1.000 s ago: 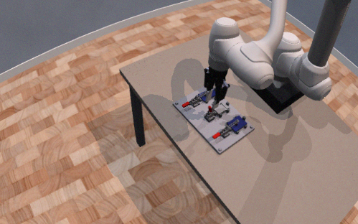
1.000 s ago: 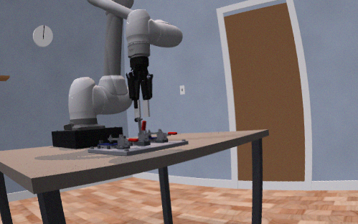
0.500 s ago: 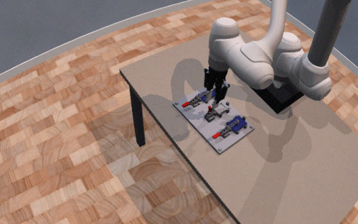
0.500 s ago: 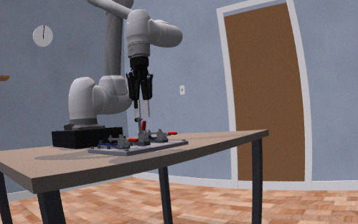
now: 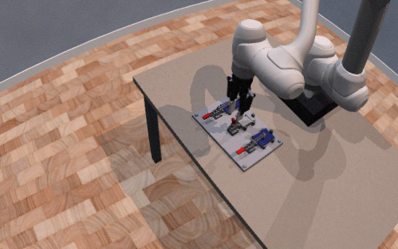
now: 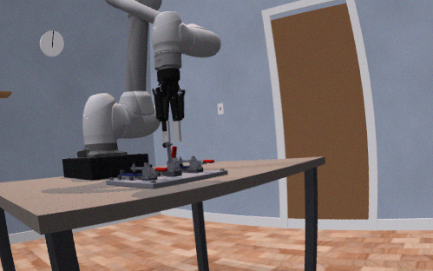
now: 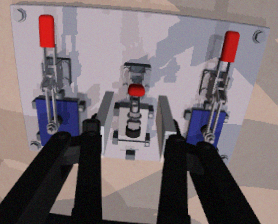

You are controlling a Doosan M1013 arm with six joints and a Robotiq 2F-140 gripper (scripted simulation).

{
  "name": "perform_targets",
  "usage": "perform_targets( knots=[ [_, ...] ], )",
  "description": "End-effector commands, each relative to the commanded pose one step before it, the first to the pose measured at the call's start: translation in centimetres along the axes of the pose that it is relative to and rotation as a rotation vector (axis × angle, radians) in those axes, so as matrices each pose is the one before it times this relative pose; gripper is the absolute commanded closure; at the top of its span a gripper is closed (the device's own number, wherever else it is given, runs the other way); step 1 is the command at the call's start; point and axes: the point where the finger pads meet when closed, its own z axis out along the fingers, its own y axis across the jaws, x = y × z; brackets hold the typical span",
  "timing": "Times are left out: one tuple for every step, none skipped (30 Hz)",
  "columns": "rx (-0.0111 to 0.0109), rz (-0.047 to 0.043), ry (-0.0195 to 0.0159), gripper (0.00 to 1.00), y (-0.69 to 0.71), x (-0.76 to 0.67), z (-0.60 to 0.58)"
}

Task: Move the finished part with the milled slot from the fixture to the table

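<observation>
The grey fixture plate (image 5: 237,133) lies on the table with three nests in a row. The finished grey part (image 7: 131,132) sits in the middle nest (image 5: 246,120); its clamp handle (image 5: 233,120) (image 7: 135,90) stands upright with a red tip. Two blue blanks (image 7: 57,116) (image 7: 206,125) sit in the outer nests, and their clamps' red handles (image 7: 46,30) (image 7: 230,43) lie flat. My gripper (image 7: 135,106) hangs above the middle nest, partly open and empty, fingers to either side of the grey part and well above it, as the exterior view shows (image 6: 171,139).
The robot's black base (image 5: 310,105) stands on the table behind the fixture. The table's front edge runs close along the plate's near side. The upright middle clamp handle (image 6: 173,151) reaches up just below my fingertips.
</observation>
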Motion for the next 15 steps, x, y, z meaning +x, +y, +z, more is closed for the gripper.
perform_targets(
  knots=[
    [0.00018, -0.00002, 0.00007, 0.72, -0.003, -0.001, -0.005],
    [0.0, 0.0, 0.0, 0.42, 0.0, 0.0, 0.001],
    [0.0, 0.0, 0.0, 0.42, 0.0, 0.0, 0.005],
    [0.0, 0.0, 0.0, 0.42, 0.0, 0.0, 0.013],
    [0.0, 0.0, 0.0, 0.42, 0.0, 0.0, 0.023],
    [0.0, 0.0, 0.0, 0.42, 0.0, 0.0, 0.035],
    [0.0, 0.0, 0.0, 0.42, 0.0, 0.0, 0.046],
    [0.0, 0.0, 0.0, 0.42, 0.0, 0.0, 0.058],
    [0.0, 0.0, 0.0, 0.42, 0.0, 0.0, 0.069],
    [0.0, 0.0, 0.0, 0.42, 0.0, 0.0, 0.078],
    [0.0, 0.0, 0.0, 0.42, 0.0, 0.0, 0.085],
    [0.0, 0.0, 0.0, 0.42, 0.0, 0.0, 0.089],
    [0.0, 0.0, 0.0, 0.42, 0.0, 0.0, 0.091],
    [0.0, 0.0, 0.0, 0.42, 0.0, 0.0, 0.0],
    [0.0, 0.0, 0.0, 0.42, 0.0, 0.0, 0.0]
  ],
)
